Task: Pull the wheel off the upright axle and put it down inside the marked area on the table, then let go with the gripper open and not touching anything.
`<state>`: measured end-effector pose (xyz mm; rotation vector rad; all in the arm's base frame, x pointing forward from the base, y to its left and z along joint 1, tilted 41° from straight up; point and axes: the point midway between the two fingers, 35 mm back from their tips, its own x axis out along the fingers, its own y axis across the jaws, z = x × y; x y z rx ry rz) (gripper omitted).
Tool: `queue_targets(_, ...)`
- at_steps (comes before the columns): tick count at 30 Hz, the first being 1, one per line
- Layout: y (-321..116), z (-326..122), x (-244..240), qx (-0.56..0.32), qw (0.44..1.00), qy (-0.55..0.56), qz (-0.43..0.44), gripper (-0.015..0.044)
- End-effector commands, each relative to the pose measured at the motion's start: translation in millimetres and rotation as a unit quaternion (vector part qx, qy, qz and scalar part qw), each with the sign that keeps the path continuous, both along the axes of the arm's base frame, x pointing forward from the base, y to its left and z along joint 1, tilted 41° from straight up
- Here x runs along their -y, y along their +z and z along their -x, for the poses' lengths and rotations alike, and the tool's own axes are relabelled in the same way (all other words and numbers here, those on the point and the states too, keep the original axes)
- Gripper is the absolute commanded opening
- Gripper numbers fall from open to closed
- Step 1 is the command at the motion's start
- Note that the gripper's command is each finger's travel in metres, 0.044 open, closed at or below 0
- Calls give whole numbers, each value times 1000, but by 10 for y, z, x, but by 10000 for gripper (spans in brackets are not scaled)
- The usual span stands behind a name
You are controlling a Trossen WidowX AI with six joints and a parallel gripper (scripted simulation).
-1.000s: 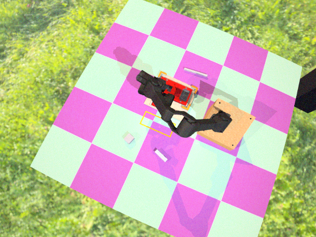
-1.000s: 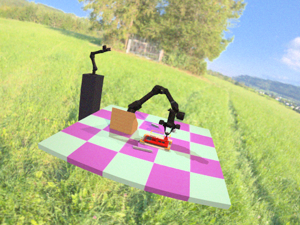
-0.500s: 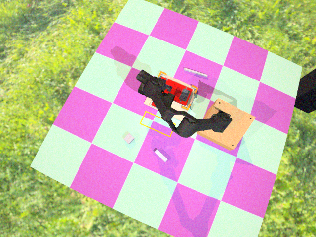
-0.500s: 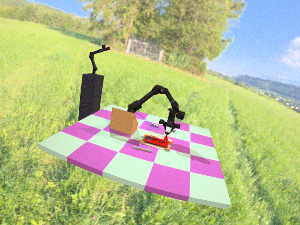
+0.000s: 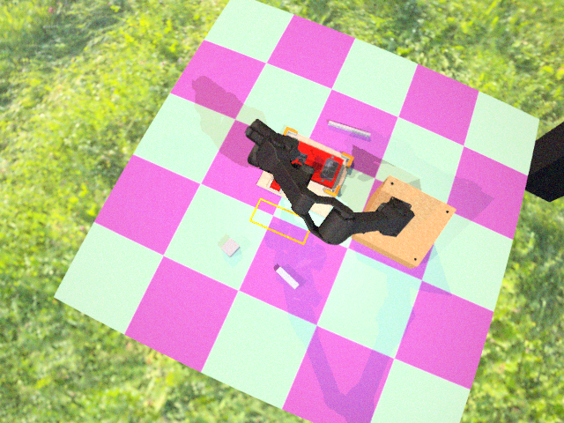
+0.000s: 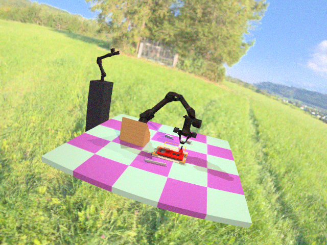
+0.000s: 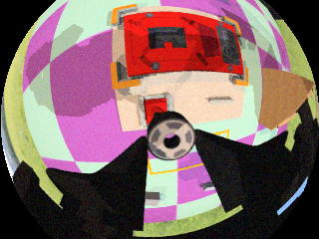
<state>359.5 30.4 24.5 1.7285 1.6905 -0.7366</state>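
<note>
Aloft, the gripper [image 6: 182, 142] [image 7: 170, 137] clamps the wheel [image 7: 170, 138] above the upright axle [image 6: 181, 148], near a yellow-outlined area [image 5: 255, 210] [image 6: 165, 143] [image 7: 151, 166] on the checkered table [image 5: 191, 291] [image 6: 184, 192] [image 7: 80, 129].

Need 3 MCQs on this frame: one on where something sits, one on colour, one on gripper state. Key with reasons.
1. Where is the orange-brown wedge block?
A) inside the marked outline
B) beside the arm's base
C) on the red plate

2. What colour is the marked outline?
A) blue
B) white
C) yellow

3. What is the gripper's state?
A) shut on the wheel
B) open and empty
C) shut on nothing

Key:
1 B: the exterior view shows the wedge block standing next to the arm's base.
2 C: the marked outline is drawn in thin yellow lines.
3 A: in the wrist view the wheel sits between the fingers of the gripper, a finger on each side.
</note>
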Motion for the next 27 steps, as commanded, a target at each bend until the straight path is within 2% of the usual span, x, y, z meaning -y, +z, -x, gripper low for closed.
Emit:
queue_targets(1, 136, 1, 118, 12, 1000, -2, 4, 0)
queue_targets(5, 85, 25, 63, 3, 1000, -3, 1, 0)
queue_targets(27, 550, 334, -402, 7, 1000, -2, 4, 0)
